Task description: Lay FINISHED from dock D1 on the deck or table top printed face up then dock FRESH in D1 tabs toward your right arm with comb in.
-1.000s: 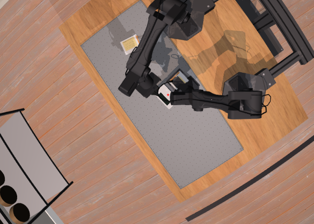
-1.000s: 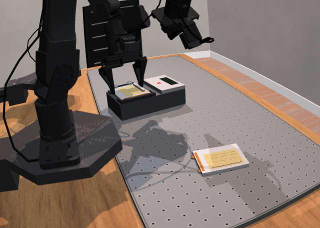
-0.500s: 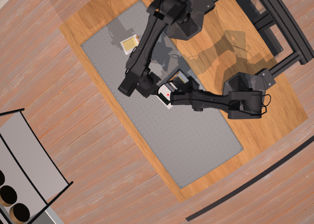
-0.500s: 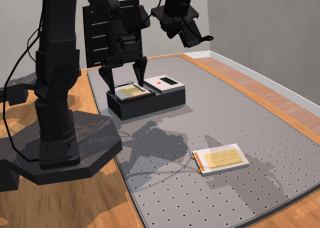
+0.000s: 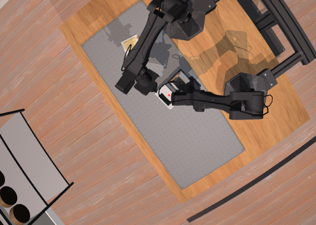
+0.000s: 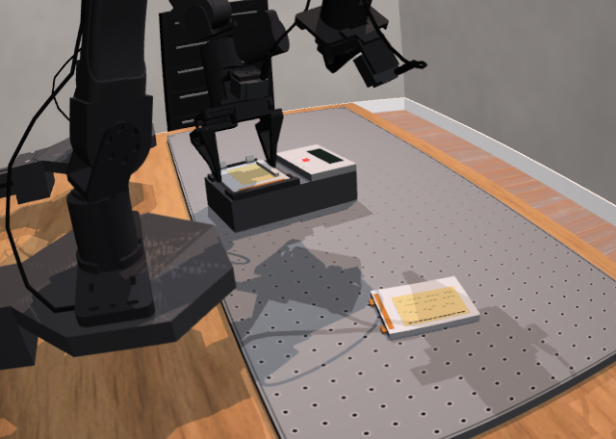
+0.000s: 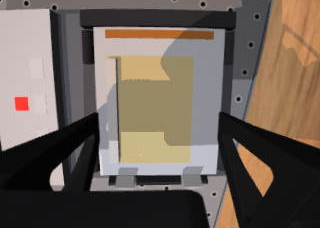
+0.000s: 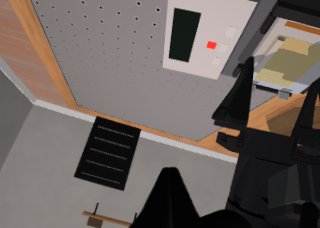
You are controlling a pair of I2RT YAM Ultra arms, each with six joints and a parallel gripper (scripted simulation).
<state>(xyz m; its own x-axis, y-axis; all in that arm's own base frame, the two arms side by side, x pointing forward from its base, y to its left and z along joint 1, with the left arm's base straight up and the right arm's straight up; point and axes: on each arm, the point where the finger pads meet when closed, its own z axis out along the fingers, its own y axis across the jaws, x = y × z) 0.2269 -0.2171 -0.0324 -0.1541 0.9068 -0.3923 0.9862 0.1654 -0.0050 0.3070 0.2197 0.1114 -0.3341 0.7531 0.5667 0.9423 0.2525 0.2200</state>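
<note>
FRESH (image 5: 182, 77) (image 6: 248, 175) (image 7: 155, 103) (image 8: 287, 62) lies in the bay of dock D1 (image 6: 298, 199) (image 7: 157, 19), copper stripe by the end nearer my right arm. Its tabs are hidden. Its white comb (image 7: 113, 113) (image 6: 268, 167) stands along one side. Two hooks (image 7: 125, 180) (image 7: 191, 178) are at the opposite edge. I cannot tell whether every corner is fully down. My left gripper (image 6: 244, 172) (image 7: 159, 120) is shut on FRESH across its sides. My right gripper (image 6: 334, 68) (image 8: 170, 176) is shut and empty, high above the deck. FINISHED (image 6: 425, 306) (image 5: 130, 43) lies flat on the deck, printed face up.
The dock's white panel (image 6: 318, 161) (image 7: 25, 78) with red button and dark display is beside the bay. The perforated deck (image 5: 188, 141) (image 6: 497, 374) lies on the wooden table (image 5: 275, 120). My right arm reaches over the deck between FINISHED and the dock in the top view.
</note>
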